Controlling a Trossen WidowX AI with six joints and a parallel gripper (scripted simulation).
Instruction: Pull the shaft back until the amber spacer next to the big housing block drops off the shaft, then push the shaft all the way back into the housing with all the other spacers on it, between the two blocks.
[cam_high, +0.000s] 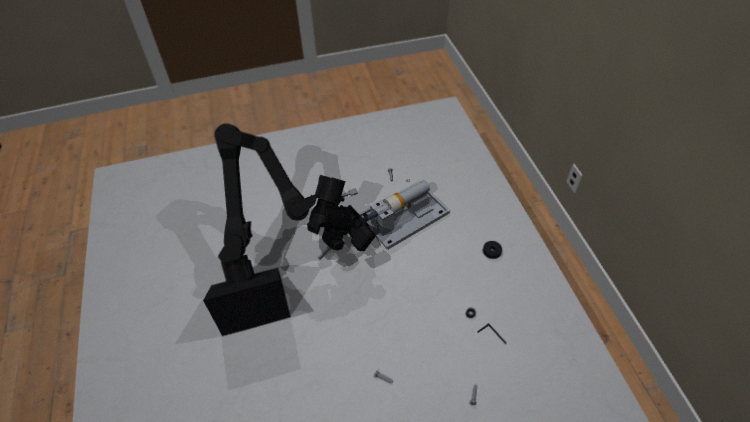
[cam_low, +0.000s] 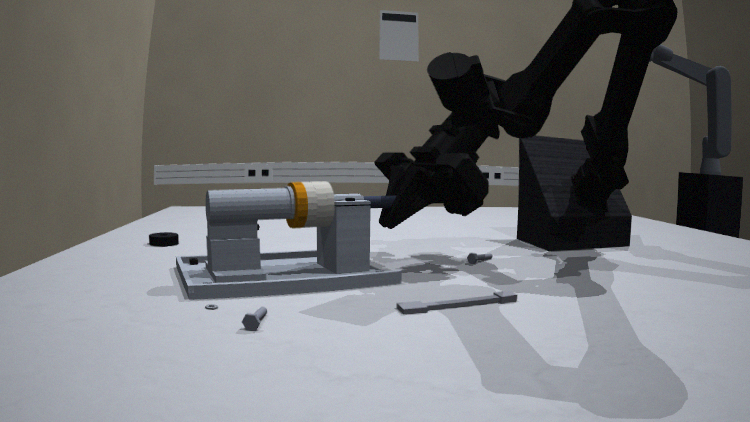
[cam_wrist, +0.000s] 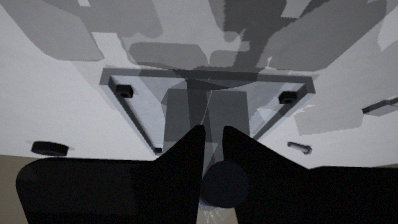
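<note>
The grey base plate (cam_low: 283, 275) carries the big housing block (cam_low: 246, 220) with its round barrel and a smaller support block (cam_low: 345, 235). An amber spacer (cam_low: 296, 204) sits against the barrel, with a cream spacer (cam_low: 317, 203) beside it, between the two blocks. The dark shaft (cam_low: 378, 199) sticks out of the small block toward the arm. My gripper (cam_low: 392, 208) is shut on the shaft's free end. In the wrist view the shaft end (cam_wrist: 224, 183) shows as a dark round face between the fingers. The assembly also shows in the overhead view (cam_high: 406, 207).
Loose bolts (cam_low: 253, 318) (cam_low: 478, 257), a small washer (cam_low: 211, 306) and a flat grey bar (cam_low: 455, 302) lie near the plate. A black disc (cam_high: 491, 249), a small ring (cam_high: 468, 310), a hex key (cam_high: 491, 332) and more bolts (cam_high: 382, 376) lie farther off.
</note>
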